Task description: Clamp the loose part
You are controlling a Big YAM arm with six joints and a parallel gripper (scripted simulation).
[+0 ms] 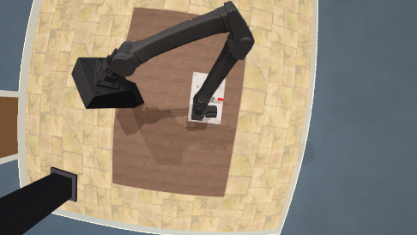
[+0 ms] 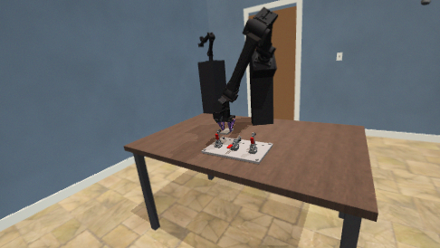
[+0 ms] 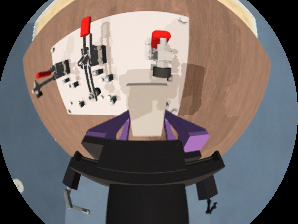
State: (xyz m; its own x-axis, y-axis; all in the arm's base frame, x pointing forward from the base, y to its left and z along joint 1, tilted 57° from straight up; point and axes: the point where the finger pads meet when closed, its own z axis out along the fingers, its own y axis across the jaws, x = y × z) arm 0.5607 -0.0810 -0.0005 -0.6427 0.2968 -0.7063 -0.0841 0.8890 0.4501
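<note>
A white fixture plate [image 3: 113,59] with three red-handled clamps lies on the brown table; it also shows in the overhead view [image 1: 207,99] and the side view [image 2: 237,150]. My gripper [image 3: 147,113] is shut on a pale flat part [image 3: 148,106] and holds it above the plate's end nest, in front of that nest's clamp [image 3: 161,46]. In the side view the gripper [image 2: 225,124] hangs a little above the plate's left end. The middle clamp [image 3: 85,46] and the far clamp [image 3: 44,78] stand off to the left in the wrist view. The nest pads under the part are hidden.
The arm's black base [image 1: 105,83] stands at the table's far edge. A second black post [image 2: 211,86] stands behind the table. A black camera mast [image 1: 34,199] reaches in at the lower left of the overhead view.
</note>
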